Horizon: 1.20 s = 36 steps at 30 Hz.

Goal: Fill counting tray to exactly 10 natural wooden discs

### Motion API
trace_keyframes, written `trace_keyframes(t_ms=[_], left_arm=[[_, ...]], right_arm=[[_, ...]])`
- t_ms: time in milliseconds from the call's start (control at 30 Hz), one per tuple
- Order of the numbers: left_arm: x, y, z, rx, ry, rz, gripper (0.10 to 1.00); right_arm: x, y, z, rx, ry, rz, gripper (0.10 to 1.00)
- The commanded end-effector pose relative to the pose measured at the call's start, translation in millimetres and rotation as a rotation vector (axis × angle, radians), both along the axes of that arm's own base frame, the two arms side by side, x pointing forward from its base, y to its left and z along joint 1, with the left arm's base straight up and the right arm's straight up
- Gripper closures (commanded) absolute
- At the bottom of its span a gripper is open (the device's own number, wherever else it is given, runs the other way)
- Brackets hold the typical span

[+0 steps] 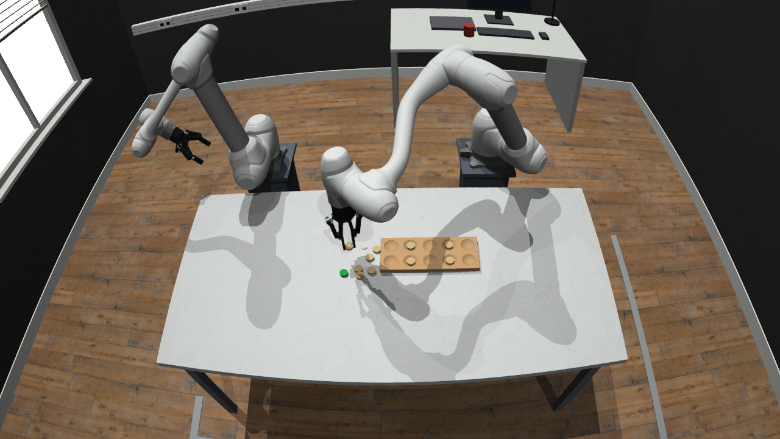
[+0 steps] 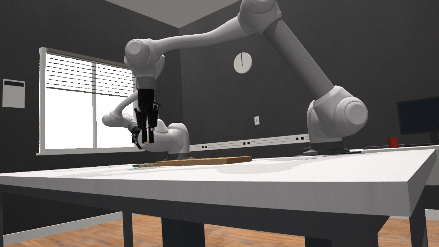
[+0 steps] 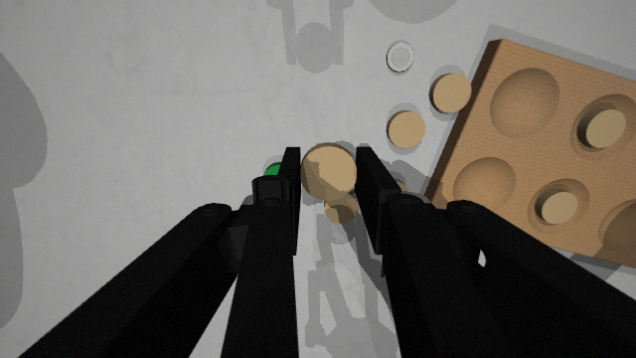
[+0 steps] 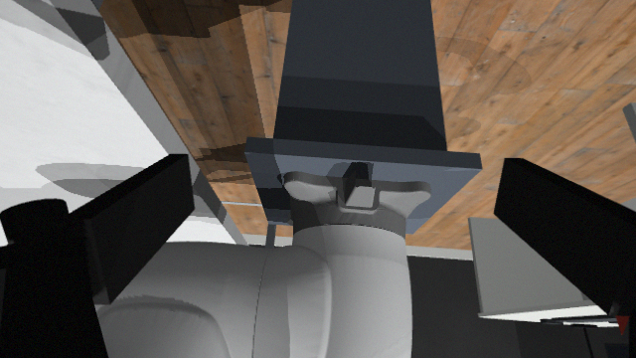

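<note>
My left gripper [image 1: 348, 247] [image 2: 147, 142] [image 3: 328, 169] is shut on a natural wooden disc [image 1: 348, 245] [image 2: 147, 142] [image 3: 330, 169], held above the table left of the counting tray [image 1: 384, 253] [image 2: 190, 163] [image 3: 537, 154]. The tray lies flat. Its second and fourth columns hold wooden discs, such as one [image 1: 411, 245] [image 3: 606, 128] in the back row; the other pockets look empty. Several loose wooden discs lie left of the tray, one [image 1: 376, 249] [image 3: 452, 92] close to its edge. My right gripper [image 1: 202, 152] [image 4: 344, 184] is open and empty, away from the table.
A green disc [image 1: 343, 272] [image 2: 135, 165] [image 3: 272, 170] lies at the left of the loose discs. A white ribbed disc [image 1: 364, 247] [image 3: 400, 57] lies behind them. The left arm reaches over the table's back edge. A desk with a red cup [image 1: 468, 30] stands behind.
</note>
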<state>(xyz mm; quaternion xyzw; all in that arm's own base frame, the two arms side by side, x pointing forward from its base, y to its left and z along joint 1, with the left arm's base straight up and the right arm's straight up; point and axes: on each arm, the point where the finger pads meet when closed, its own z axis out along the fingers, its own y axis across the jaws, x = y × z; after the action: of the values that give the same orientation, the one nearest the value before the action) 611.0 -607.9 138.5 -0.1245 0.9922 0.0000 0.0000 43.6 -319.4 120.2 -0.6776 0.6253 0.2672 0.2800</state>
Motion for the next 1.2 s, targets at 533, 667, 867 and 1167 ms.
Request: trace_keyframes(t_ms=[533, 667, 867, 1167], left_arm=[[37.1, 128.4, 11.5, -0.003, -0.004, 0.000, 0.999], [43.9, 175.0, 14.3, -0.003, -0.004, 0.000, 0.999], [47.4, 223.8, 16.6, -0.003, -0.004, 0.000, 0.999], [42.5, 328.1, 19.4, -0.002, -0.004, 0.000, 0.999]], right_arm=[[-2.2, -0.4, 0.7, -0.010, 0.007, -0.003, 0.098], [-2.2, -0.4, 0.7, -0.010, 0.007, -0.003, 0.098], [-2.2, -0.4, 0.7, -0.010, 0.007, -0.003, 0.098], [-2.2, -0.4, 0.7, -0.010, 0.007, -0.003, 0.098]])
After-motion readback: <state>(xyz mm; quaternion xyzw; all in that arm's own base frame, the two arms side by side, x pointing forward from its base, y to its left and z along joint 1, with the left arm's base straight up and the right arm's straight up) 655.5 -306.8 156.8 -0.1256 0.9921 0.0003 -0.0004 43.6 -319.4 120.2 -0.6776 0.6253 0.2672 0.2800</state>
